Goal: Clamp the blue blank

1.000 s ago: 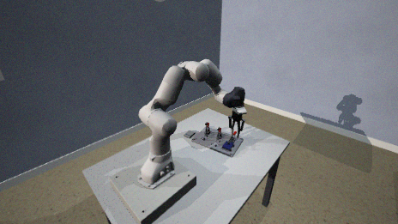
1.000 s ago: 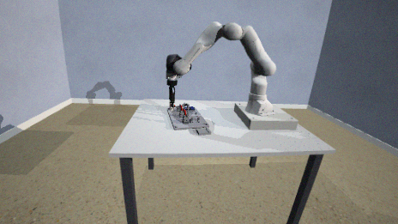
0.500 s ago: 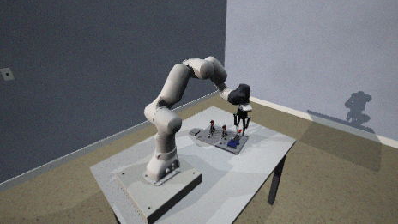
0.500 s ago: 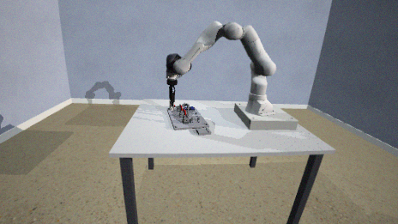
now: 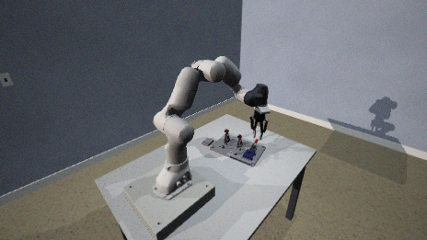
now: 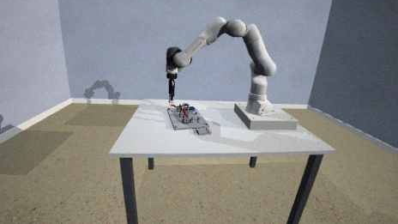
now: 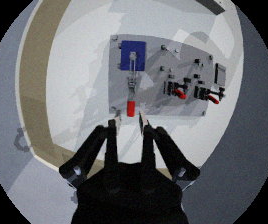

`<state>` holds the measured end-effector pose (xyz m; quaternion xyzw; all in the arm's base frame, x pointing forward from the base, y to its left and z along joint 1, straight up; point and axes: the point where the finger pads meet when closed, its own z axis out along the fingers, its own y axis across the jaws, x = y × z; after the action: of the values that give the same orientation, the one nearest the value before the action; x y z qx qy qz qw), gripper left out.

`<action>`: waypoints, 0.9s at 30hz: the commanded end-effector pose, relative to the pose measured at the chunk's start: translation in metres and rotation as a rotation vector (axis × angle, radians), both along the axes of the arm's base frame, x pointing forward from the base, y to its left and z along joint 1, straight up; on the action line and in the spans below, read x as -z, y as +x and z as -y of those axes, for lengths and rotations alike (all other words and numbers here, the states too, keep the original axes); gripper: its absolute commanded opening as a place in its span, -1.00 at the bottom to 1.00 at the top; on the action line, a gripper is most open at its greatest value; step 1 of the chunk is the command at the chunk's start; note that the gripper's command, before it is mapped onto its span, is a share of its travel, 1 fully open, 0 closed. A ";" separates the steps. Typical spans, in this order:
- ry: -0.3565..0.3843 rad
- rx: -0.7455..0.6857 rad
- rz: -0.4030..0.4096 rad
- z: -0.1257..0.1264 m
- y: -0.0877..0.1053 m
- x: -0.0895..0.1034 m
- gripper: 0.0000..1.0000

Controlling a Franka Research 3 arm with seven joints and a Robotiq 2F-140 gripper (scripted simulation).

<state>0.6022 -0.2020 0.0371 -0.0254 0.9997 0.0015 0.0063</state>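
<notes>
The blue blank [image 5: 248,154] [image 7: 137,60] lies in the nest at the end of the grey fixture plate [image 5: 222,148] [image 6: 176,123] [image 7: 185,46]. Its clamp reaches over it, and the clamp's red handle knob [image 5: 256,141] [image 7: 129,106] sticks out towards me. My gripper [image 5: 259,135] [image 6: 171,100] [image 7: 130,115] hangs just above and behind that knob. Its fingers stand a little apart with nothing between them. The grey finished part [image 5: 207,142] [image 6: 202,131] lies flat on the table beside the plate's other end.
Two more clamps with red handles [image 5: 226,134] [image 5: 239,138] [image 7: 179,91] [image 7: 213,95] stand on the plate's other nests. The robot's base block [image 5: 170,205] [image 6: 266,121] sits on the table [image 5: 276,176]. The table's edge runs close beyond the plate.
</notes>
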 end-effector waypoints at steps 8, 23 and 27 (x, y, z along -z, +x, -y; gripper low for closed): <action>0.002 0.005 -0.012 -0.001 -0.004 0.001 -1.00; 0.002 0.005 -0.012 -0.001 -0.004 0.001 -1.00; 0.002 0.005 -0.012 -0.001 -0.004 0.001 -1.00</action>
<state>0.5993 -0.2010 0.0364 -0.0252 0.9997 0.0026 0.0016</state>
